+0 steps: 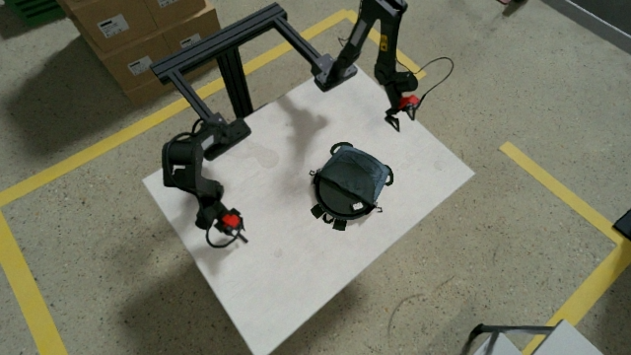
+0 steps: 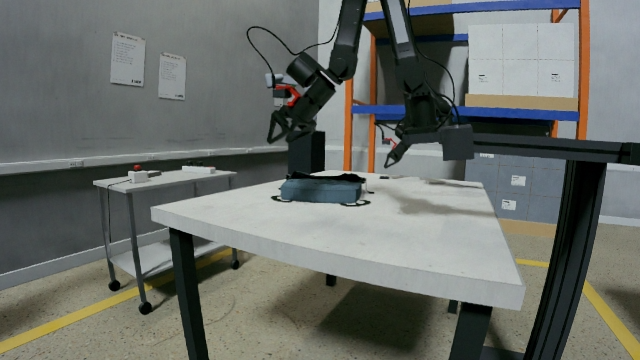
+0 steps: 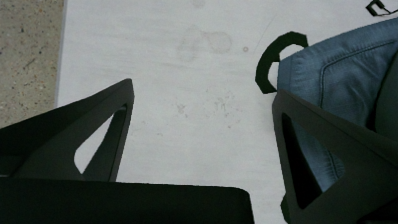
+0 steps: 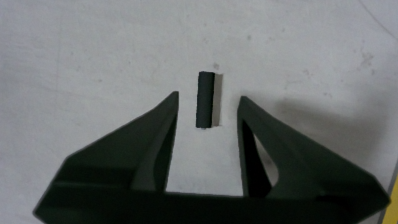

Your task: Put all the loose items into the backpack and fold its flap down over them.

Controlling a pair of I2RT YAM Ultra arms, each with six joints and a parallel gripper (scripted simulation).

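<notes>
Below, the pale table [image 1: 296,256] [image 2: 320,240] stands on speckled, yellow-striped floor [image 1: 444,276] [image 2: 260,300].
</notes>
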